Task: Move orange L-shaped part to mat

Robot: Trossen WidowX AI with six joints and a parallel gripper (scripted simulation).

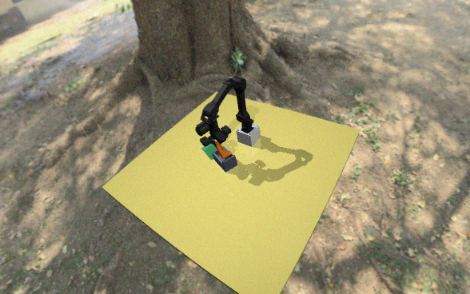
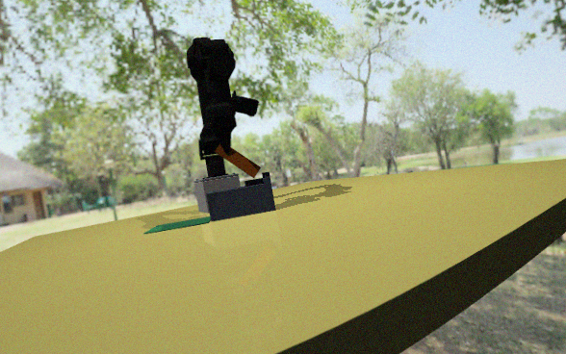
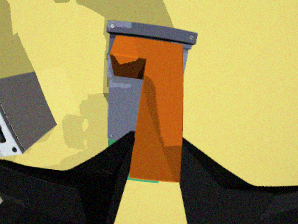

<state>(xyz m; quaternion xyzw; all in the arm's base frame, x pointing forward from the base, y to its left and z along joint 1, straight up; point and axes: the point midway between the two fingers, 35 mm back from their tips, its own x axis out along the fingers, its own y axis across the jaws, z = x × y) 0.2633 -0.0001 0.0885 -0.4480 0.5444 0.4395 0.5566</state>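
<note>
From the top view, the black arm (image 1: 224, 104) arches over the middle of the yellow tabletop (image 1: 224, 216), just left of frame centre. Its end effector (image 1: 216, 145) is clamped on the upper end of the orange L-shaped part (image 1: 222, 151), which slopes down to the right over the grey tray (image 1: 226, 161). A corner of the green mat (image 1: 209, 151) shows just left of the tray, touching it. A pale grey base block (image 1: 248, 135) sits to the upper right of the tray, under the arm's foot.

In the exterior view, left of centre, the end effector (image 2: 215, 150) grips the high end of the part (image 2: 239, 162); the part hangs tilted, its lower end close above the tray's (image 2: 241, 200) top rim. Whether that end touches the tray cannot be told. The mat (image 2: 175, 224) lies flat on the tabletop (image 2: 337, 269) to the tray's left.

In the wrist view, both dark fingers press against the sides of the part (image 3: 160, 123) at lower centre. The part's L-shaped end points toward the top of the frame, over the tray's (image 3: 121, 106) pocket. A thin strip of the mat (image 3: 143, 180) shows below the part's near end.
</note>
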